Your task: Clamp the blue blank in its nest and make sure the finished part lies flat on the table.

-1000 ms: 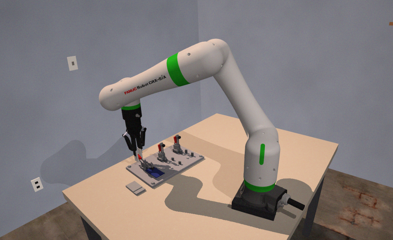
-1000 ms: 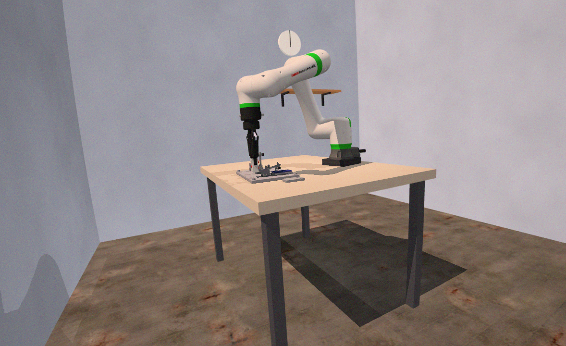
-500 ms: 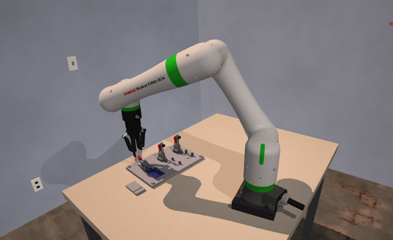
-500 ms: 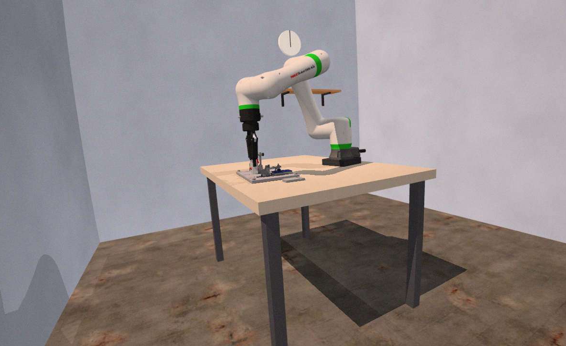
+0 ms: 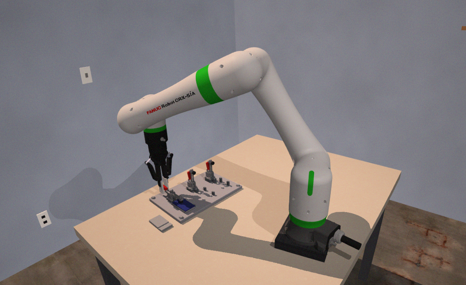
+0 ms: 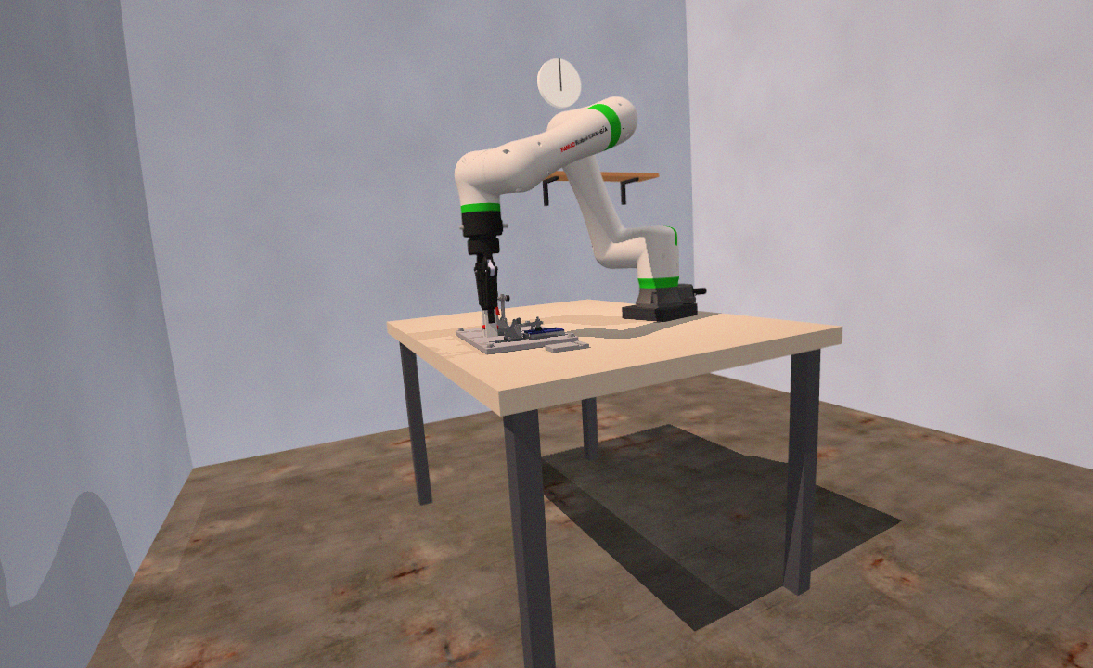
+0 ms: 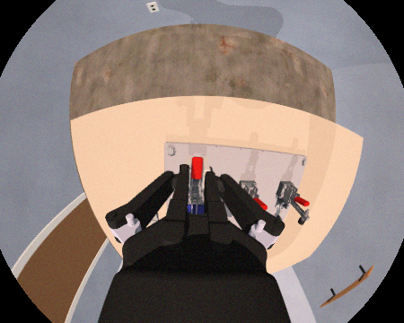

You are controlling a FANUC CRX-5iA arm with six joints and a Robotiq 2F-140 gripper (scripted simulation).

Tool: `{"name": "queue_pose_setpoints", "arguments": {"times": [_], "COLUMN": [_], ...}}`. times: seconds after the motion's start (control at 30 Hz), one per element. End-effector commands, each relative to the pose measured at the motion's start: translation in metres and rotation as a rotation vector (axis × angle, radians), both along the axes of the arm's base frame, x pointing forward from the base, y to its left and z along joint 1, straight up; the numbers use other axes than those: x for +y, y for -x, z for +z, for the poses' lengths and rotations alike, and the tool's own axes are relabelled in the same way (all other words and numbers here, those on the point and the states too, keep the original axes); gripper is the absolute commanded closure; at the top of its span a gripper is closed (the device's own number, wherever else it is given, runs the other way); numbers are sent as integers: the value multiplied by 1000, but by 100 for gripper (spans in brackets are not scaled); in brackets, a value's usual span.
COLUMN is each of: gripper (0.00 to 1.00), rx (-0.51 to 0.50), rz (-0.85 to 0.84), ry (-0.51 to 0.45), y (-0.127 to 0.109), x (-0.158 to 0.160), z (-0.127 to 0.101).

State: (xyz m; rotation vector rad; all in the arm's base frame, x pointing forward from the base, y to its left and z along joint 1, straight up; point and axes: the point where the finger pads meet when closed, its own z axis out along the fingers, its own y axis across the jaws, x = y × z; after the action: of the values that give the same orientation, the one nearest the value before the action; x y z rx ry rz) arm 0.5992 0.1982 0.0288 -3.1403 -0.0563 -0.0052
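Note:
The blue blank (image 5: 184,205) lies in the nearest nest of the grey fixture plate (image 5: 196,199). That nest's clamp bar (image 5: 175,196) reaches over the blank. My gripper (image 5: 163,185) hangs above the nest's clamp end and is shut on the red-tipped clamp handle (image 5: 164,187), which stands nearly upright. The handle also shows between my fingers in the wrist view (image 7: 197,169). The grey finished part (image 5: 160,223) with its milled slot lies flat on the table, in front of the plate. In the exterior view my gripper (image 6: 491,315) is at the plate's left end.
Two more clamps with red handles (image 5: 191,176) (image 5: 209,166) stand upright on the plate's other nests, which hold no parts. The robot base (image 5: 307,239) stands on the right side of the table. The table edge lies close behind the plate.

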Motion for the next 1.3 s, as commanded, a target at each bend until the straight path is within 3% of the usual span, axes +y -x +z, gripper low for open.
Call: {"name": "queue_pose_setpoints", "arguments": {"times": [0.0,1.27], "gripper": [100,100], "rx": [1,1], "rz": [0,0], "ry": [0,0], "y": [0,-2], "x": [0,0], "z": [-1,-6]}}
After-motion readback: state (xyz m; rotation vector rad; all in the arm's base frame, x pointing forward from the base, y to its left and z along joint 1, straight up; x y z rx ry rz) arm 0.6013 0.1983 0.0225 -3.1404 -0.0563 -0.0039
